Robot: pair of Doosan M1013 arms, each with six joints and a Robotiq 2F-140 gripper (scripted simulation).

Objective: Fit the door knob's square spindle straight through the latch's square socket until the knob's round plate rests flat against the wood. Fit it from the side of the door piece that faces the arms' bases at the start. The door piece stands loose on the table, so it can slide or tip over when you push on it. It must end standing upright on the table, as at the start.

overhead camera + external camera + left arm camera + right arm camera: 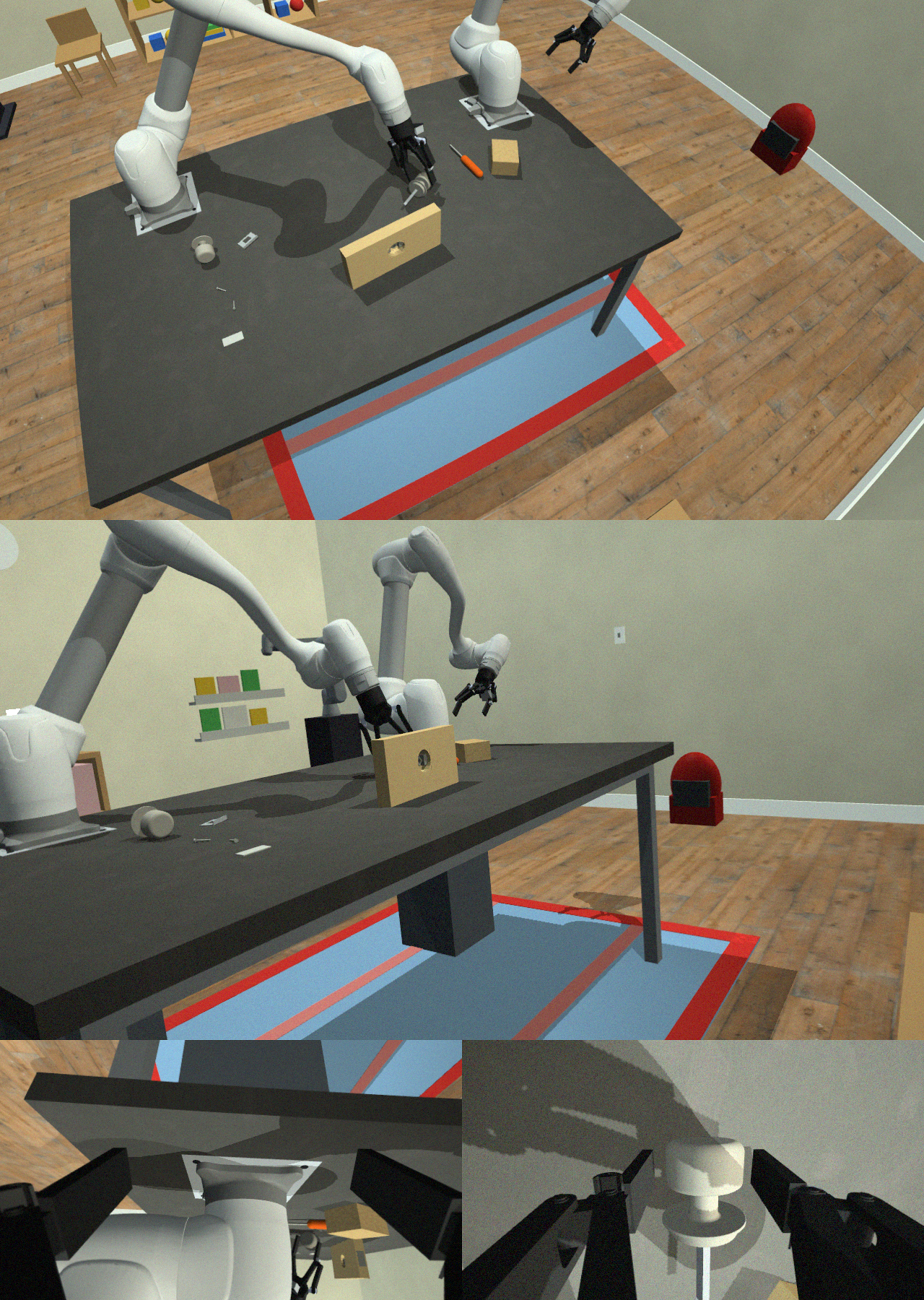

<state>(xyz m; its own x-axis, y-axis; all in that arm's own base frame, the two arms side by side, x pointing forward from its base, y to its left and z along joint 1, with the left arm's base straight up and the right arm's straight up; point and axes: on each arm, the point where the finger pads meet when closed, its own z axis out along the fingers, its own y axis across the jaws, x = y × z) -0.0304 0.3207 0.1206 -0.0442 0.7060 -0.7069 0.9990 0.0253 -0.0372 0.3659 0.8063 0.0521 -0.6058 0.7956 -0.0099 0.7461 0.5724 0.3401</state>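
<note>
White arms, black tools (412, 179) (560, 59) (385, 742) (471, 711) (242, 1168) (307, 1242) (702, 1166).
</note>
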